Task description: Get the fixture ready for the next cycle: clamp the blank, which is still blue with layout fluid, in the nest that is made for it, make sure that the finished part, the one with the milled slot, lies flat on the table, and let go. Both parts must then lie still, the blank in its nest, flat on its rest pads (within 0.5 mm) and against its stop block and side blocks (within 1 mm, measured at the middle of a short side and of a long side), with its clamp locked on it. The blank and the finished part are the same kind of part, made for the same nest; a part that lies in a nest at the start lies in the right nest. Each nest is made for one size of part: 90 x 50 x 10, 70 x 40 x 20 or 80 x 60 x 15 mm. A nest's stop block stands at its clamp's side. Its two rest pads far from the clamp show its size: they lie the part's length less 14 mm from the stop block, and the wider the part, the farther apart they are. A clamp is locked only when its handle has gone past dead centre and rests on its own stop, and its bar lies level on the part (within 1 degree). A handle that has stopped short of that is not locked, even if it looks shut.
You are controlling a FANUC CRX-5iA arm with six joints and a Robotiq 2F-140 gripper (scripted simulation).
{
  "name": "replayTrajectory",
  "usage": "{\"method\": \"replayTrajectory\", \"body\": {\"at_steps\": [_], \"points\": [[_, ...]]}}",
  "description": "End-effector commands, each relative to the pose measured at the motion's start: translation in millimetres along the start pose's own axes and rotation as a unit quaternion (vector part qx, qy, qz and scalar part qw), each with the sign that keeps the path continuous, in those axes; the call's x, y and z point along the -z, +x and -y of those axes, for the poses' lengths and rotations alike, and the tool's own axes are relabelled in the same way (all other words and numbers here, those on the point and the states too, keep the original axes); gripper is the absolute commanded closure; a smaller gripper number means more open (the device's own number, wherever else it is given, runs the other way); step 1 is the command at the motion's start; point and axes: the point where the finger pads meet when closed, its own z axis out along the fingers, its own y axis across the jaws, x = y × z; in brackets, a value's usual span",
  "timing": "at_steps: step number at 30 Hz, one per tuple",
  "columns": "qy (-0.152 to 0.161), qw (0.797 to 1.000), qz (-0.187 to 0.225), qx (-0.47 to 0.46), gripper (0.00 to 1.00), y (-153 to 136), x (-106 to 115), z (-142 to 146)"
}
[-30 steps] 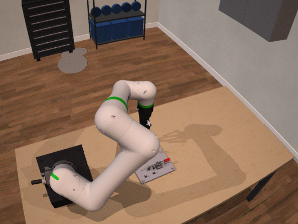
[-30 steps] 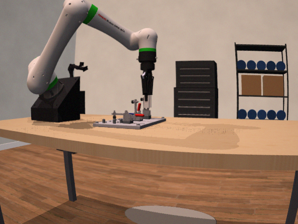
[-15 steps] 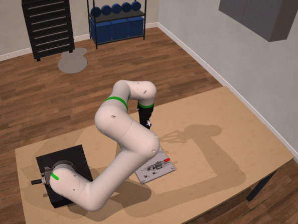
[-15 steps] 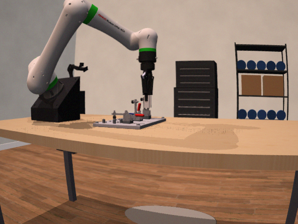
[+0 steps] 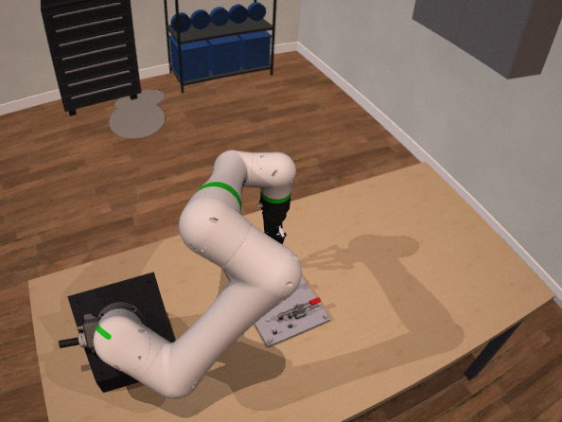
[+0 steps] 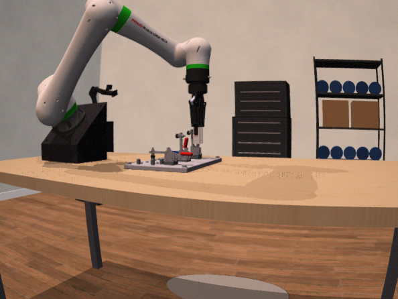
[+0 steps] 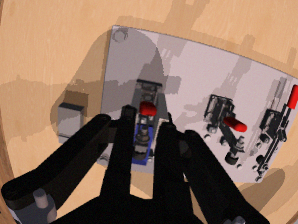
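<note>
The grey fixture plate (image 5: pixel 279 338) (image 6: pixel 201 163) (image 7: pixel 193 70) lies on the table and carries three toggle clamps. My gripper (image 7: pixel 147 102) (image 6: pixel 197 139) (image 5: pixel 280 237) points straight down over the clamp at the plate's end. It is shut on that clamp's red handle (image 7: pixel 148 108). The blue blank (image 7: pixel 141 141) shows as a narrow strip between my fingers, under the handle; a bit of blue also shows in the exterior view (image 6: pixel 174 152). A grey block (image 7: pixel 69 119), the finished part, lies on the table just off the plate's edge. My arm hides this end of the plate in the top view.
Two other clamps stand on the plate: the middle one has its red handle (image 7: pixel 236 124) (image 6: pixel 185 142) upright, the far one has its red handle (image 7: pixel 290 96) (image 5: pixel 314 300) laid down. The robot's black base (image 5: pixel 142 293) (image 6: pixel 77 141) stands on the table behind the plate.
</note>
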Motion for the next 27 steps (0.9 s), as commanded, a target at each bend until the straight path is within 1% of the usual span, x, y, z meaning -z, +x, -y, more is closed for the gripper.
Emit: {"method": "replayTrajectory", "body": {"at_steps": [1, 27], "points": [[0.0, 1.0, 0.0, 0.0, 1.0, 1.6, 0.3, 0.1], [0.0, 1.0, 0.0, 0.0, 1.0, 13.6, -1.0, 0.1]]}}
